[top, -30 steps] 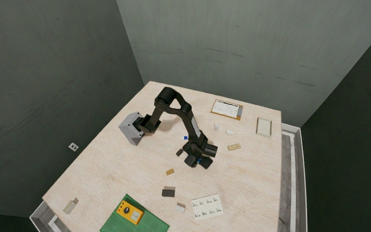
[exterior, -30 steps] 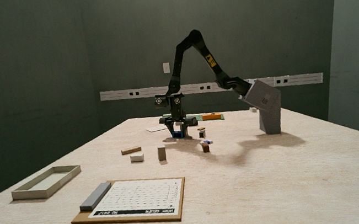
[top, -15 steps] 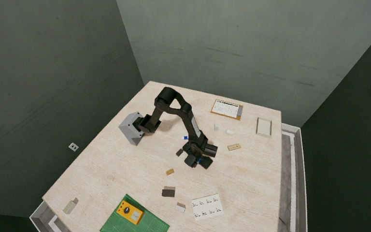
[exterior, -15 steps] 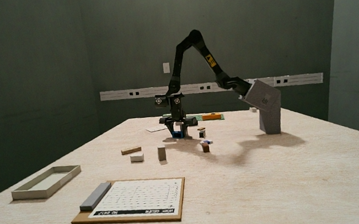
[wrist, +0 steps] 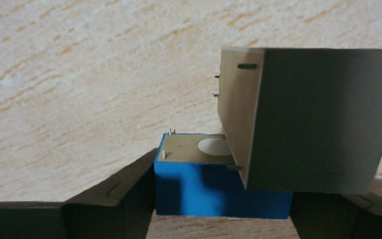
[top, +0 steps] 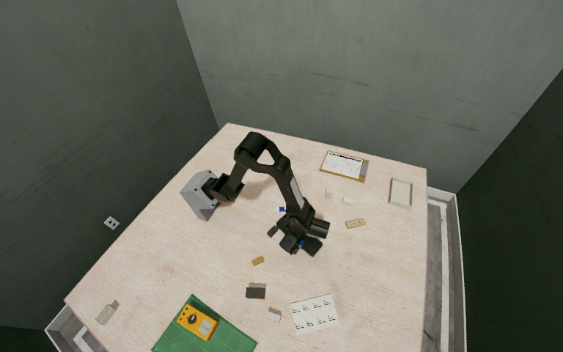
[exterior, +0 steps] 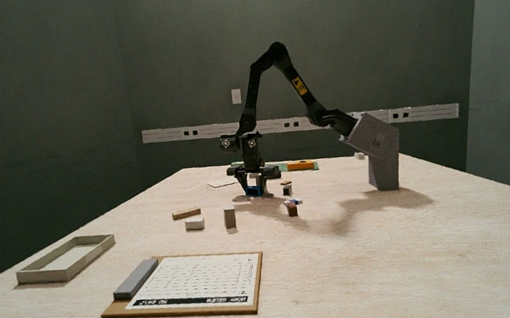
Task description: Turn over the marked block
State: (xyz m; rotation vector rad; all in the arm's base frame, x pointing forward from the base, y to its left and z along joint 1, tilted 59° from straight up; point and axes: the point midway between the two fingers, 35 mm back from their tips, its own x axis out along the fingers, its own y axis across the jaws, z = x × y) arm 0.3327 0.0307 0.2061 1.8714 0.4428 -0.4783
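clipboard (exterior: 254, 302) near edge; grey tray (exterior: 32, 275) beside it; green mat (top: 232, 341) under yellow meter (top: 195, 325)

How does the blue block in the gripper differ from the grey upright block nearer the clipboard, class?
The blue block is bright blue; the grey block is pale grey. The blue block is clamped in the gripper, while the grey block stands free with nothing touching it. The blue block looks squat; the grey block stands tall on end. Both are small blocks over the same wooden table.

one arm (top: 290, 182), one tray (top: 400, 193), one clipboard (top: 344, 166), one green mat (top: 232, 340) — one yellow meter (top: 197, 321), one printed sheet (top: 314, 313)
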